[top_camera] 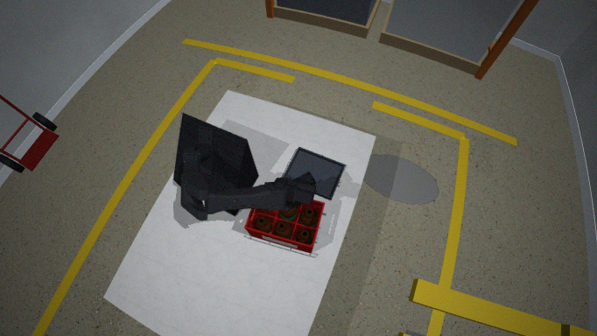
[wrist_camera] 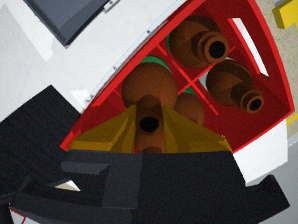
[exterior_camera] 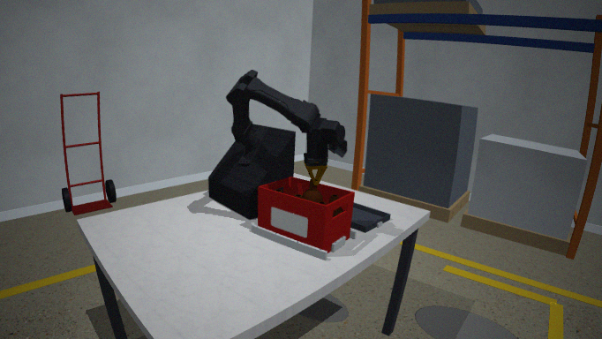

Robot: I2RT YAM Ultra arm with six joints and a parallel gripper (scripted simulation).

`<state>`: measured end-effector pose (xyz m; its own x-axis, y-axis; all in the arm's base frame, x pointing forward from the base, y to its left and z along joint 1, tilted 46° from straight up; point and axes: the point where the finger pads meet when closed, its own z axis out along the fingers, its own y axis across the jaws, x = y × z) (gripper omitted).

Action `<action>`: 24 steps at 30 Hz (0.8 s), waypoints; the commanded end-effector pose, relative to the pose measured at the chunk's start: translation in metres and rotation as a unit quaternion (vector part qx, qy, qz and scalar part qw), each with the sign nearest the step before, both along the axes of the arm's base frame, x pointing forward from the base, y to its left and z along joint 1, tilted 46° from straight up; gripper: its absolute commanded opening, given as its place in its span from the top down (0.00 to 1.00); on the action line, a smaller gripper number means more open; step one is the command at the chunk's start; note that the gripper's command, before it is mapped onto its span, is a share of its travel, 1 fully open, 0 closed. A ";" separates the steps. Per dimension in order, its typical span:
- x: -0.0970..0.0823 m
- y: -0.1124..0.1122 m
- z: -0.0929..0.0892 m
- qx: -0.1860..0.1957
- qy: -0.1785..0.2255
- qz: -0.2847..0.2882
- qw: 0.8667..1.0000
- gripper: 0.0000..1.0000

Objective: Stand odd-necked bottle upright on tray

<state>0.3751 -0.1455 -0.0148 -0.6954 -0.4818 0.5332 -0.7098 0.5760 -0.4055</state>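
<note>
My gripper (exterior_camera: 314,184) (wrist_camera: 149,110) is shut on the neck of a brown bottle (exterior_camera: 312,195) (wrist_camera: 150,87) with a green band. It is upright in the red crate's back middle compartment, its shoulder higher than the other bottles' mouths; its base is hidden. The crate (exterior_camera: 327,225) (wrist_camera: 277,70) holds four other brown bottles, among them one at the back right (top_camera: 309,215) (wrist_camera: 197,42), one at the front right (top_camera: 305,236) (wrist_camera: 230,80) and one at the front left (top_camera: 263,224). The dark tray (top_camera: 306,164) (exterior_camera: 372,217) lies behind the crate. Neck thicknesses cannot be compared.
The white table (top_camera: 197,262) (exterior_camera: 185,247) carries everything. Low pale rails (exterior_camera: 287,240) run along the crate's foot. The black arm base (top_camera: 214,162) (exterior_camera: 252,177) stands to the left of crate and tray. Crate walls and dividers surround the held bottle.
</note>
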 end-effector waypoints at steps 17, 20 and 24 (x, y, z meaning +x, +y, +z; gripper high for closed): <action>0.019 0.028 0.033 0.005 -0.028 0.015 1.000 1.00; 0.020 0.029 0.034 0.005 -0.028 0.015 1.000 1.00; 0.021 0.033 0.038 0.005 -0.028 0.014 1.000 1.00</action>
<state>0.3810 -0.1309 0.0014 -0.6955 -0.4822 0.5328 -0.7101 0.5744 -0.4072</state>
